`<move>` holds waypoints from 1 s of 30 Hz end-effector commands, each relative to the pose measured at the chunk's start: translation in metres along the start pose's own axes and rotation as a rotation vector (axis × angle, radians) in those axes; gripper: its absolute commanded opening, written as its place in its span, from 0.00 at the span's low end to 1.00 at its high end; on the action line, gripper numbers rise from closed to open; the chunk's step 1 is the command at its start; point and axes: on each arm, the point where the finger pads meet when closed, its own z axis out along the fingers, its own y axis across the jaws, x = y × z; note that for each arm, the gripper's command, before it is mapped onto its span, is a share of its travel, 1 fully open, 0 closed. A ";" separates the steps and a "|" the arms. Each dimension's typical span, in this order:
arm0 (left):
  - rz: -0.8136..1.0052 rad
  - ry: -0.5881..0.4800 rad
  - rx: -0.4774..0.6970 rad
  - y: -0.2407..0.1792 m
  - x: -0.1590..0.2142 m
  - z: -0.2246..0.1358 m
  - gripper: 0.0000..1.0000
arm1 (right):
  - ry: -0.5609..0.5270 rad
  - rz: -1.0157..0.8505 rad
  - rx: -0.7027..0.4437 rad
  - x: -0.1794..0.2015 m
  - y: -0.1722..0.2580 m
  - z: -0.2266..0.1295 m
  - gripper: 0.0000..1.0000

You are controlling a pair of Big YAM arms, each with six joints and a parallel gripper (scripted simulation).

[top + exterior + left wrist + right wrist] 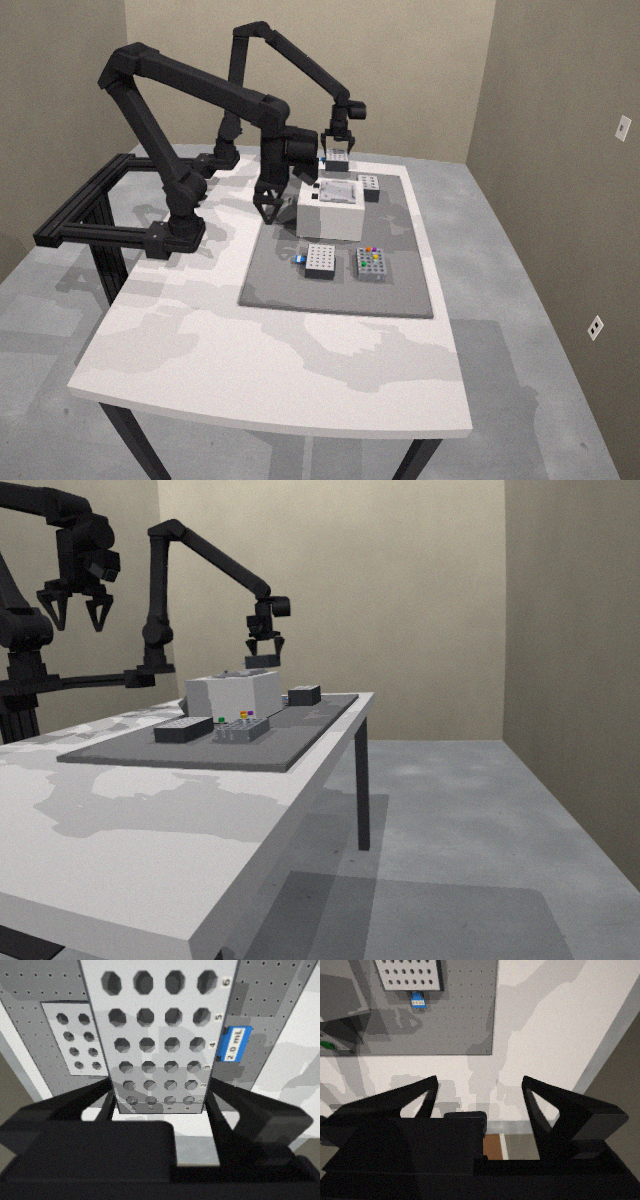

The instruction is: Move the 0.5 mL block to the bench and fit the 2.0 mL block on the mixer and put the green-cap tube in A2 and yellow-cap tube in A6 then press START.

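Left claw (338, 146) (265, 648) (161, 1102) pinching 2.0 mL block (337, 160) (262, 661) (160, 1030), seemingly aloft, right claw (267, 209) (80, 627) (481, 1080) spread.

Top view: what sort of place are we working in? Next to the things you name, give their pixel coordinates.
Probably a lab bench set up for sample mixing: a white mixer (329, 221) (227, 699) stands on a grey mat (336, 302) (170, 763), near a rack (371, 273) (242, 732) of colour-capped tubes, and the left gripper (337, 149) (265, 653) (160, 1080) holds a block marked 2.0 mL (337, 164) (262, 661) (160, 1030).
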 end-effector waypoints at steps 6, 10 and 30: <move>-0.006 0.002 -0.104 0.030 -0.010 -0.056 0.00 | 0.023 0.000 -0.001 0.001 0.001 0.002 1.00; -0.006 -0.002 -0.095 0.023 -0.018 -0.060 0.00 | 0.022 -0.001 -0.001 0.001 0.001 0.002 1.00; -0.002 0.009 -0.152 0.052 -0.021 -0.087 0.00 | 0.020 -0.002 0.000 0.001 0.001 0.001 1.00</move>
